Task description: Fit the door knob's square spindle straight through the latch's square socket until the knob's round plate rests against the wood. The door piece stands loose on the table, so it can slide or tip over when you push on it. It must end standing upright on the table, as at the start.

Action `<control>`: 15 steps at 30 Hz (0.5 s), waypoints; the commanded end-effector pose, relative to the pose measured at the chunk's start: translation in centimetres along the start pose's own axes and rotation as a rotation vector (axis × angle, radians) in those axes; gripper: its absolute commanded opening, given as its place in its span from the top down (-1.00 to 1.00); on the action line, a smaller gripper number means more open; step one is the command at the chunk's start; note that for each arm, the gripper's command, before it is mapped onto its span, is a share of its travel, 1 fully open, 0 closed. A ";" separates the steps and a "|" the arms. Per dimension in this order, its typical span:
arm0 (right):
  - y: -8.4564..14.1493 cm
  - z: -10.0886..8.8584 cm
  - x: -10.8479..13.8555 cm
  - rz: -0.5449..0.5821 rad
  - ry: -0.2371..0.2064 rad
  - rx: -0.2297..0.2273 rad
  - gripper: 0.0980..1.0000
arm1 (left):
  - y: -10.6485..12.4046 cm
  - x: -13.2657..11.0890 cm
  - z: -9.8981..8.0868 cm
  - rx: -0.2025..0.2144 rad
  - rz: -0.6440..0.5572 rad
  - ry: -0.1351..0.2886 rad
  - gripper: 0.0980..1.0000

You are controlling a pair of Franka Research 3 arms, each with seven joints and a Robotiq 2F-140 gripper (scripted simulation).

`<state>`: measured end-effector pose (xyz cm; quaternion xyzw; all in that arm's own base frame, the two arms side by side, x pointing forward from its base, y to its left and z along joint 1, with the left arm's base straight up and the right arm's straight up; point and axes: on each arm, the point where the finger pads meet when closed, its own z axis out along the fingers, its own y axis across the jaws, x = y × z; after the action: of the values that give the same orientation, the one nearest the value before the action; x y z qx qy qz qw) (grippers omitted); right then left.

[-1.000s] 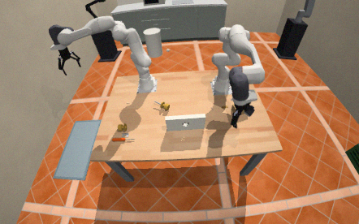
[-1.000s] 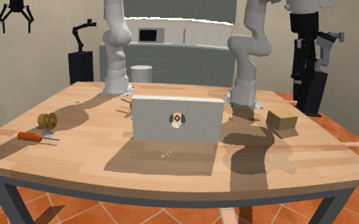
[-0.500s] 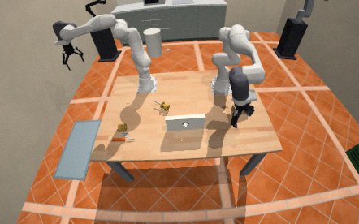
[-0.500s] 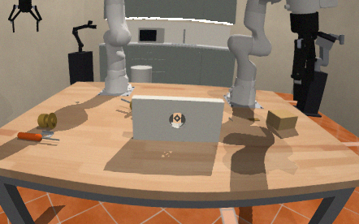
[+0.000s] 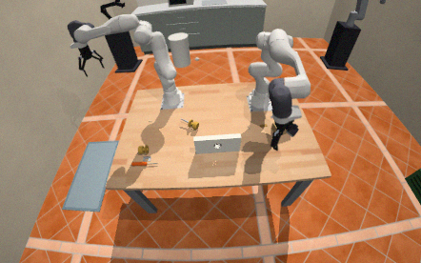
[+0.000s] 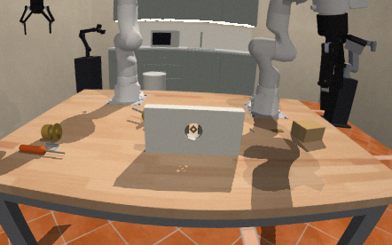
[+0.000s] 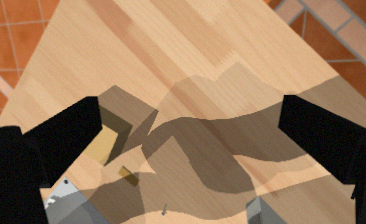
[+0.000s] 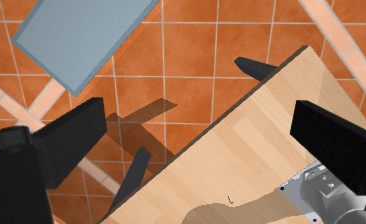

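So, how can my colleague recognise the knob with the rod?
On the wooden table stands an upright pale panel. Behind it, in the exterior view, lies a gold knob. Its thin grey rod sets it apart from the other gold knob, beside the orange screwdriver.
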<state>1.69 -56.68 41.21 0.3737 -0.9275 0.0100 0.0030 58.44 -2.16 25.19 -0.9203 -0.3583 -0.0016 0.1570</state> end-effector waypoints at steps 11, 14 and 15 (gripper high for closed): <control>2.8 -0.1 1.1 -0.001 -0.013 -0.016 -1.00 | 0.1 0.0 0.0 -0.003 -0.008 -0.001 -1.00; 2.8 -0.1 1.1 -0.001 -0.013 -0.016 -1.00 | 0.1 0.0 0.0 -0.003 -0.008 -0.001 -1.00; 2.8 -0.1 1.1 -0.001 -0.013 -0.016 -1.00 | 0.0 0.0 0.0 0.000 0.000 0.000 -1.00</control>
<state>-0.79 -55.62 41.32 0.3687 -0.9296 0.0026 -0.0006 58.44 -2.16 25.19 -0.9203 -0.3583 -0.0016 0.1570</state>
